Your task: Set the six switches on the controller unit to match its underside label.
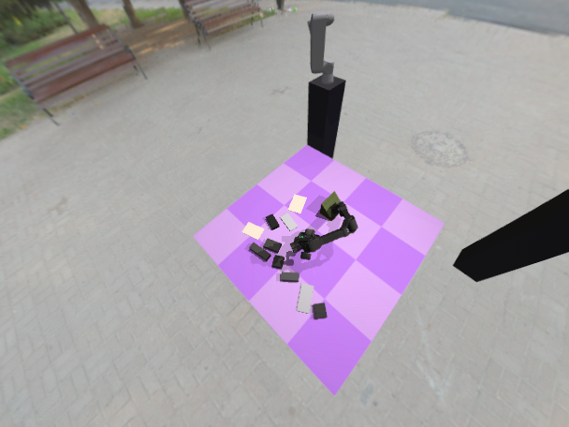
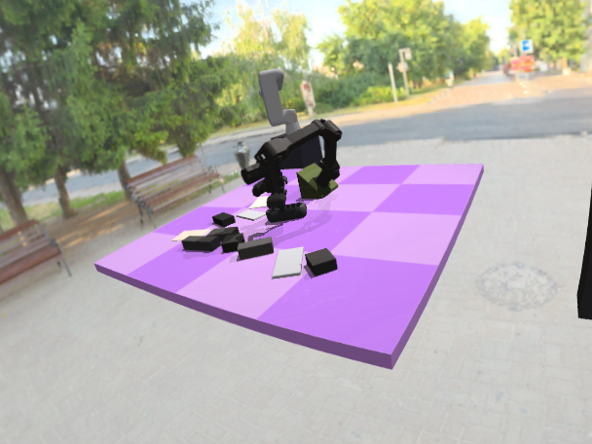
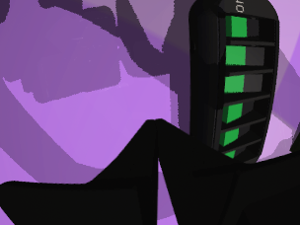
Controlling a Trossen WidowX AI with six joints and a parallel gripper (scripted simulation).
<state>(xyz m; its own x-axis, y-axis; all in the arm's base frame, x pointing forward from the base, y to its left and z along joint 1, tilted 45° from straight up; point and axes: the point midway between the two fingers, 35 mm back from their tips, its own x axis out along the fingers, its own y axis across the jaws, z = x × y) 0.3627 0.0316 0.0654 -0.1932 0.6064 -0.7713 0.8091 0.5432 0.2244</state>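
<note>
The dark grey controller unit (image 2: 287, 213) (image 3: 203, 74) lies flat on its base, switches up, on the purple checkered bench (image 2: 389, 234). In the wrist view it stands at the right, with a row of rocker switches (image 3: 236, 55) showing green on the left and dark on the right. Which ends are pressed is hard to tell, and the lowest switch is partly cut off. The underside label is hidden. My gripper (image 3: 154, 127) is shut and empty, its tips left of the unit's lower part in the wrist view. Contact with the unit cannot be told.
An olive wedge-shaped block (image 1: 330, 203) (image 2: 308, 184) stands near the arm's base. Several dark modules, including a long one (image 1: 259, 252), lie beyond the unit. A pale grey plate (image 1: 305, 298) (image 2: 288, 263) lies beside a dark block (image 1: 319, 311) (image 2: 321, 261). A cream card (image 1: 298, 203) lies farther back.
</note>
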